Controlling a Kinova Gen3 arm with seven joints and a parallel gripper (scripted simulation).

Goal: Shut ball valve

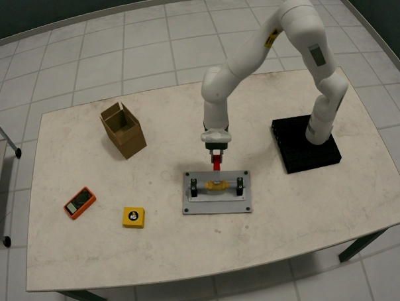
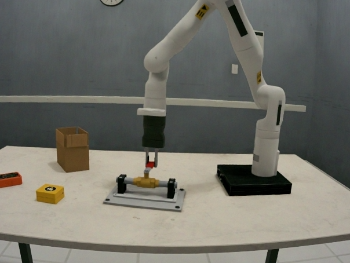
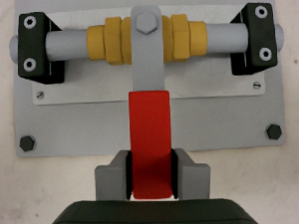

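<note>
Near the table's centre, you see the ball valve (image 1: 214, 186) mounted on a grey base plate (image 1: 199, 207). Its yellow body sits mid-pipe, and the grey pipe (image 3: 67, 45) is held at each end by a black clamp block (image 3: 33, 47).

Valve handle: a grey lever bolted on top of the yellow body, ending in a red grip (image 3: 149, 148). In the wrist view the lever points to 6 o'clock, at right angles to the pipe, which runs 9 to 3.

Gripper (image 3: 150, 177): you have it shut on the red grip. One grey finger (image 3: 114, 174) presses each long side of the grip, with no gap visible on either side. In the exterior view the gripper (image 2: 152, 161) hangs straight down from the wrist, fingers vertical, the red grip caught between their tips just above the valve body.

Arm: it rises from a black pedestal (image 1: 331, 158) at 3 o'clock of the plate in the top view, arches over and drops to the handle at the plate's 12 o'clock edge.

Other items on the table (image 1: 265, 248), all well apart from the valve:
- open cardboard box (image 1: 123, 130), about 10 o'clock of the plate
- orange multimeter (image 1: 79, 202), about 9 o'clock
- yellow box (image 1: 134, 217), between the multimeter and the plate, nearer 8 o'clock
</note>
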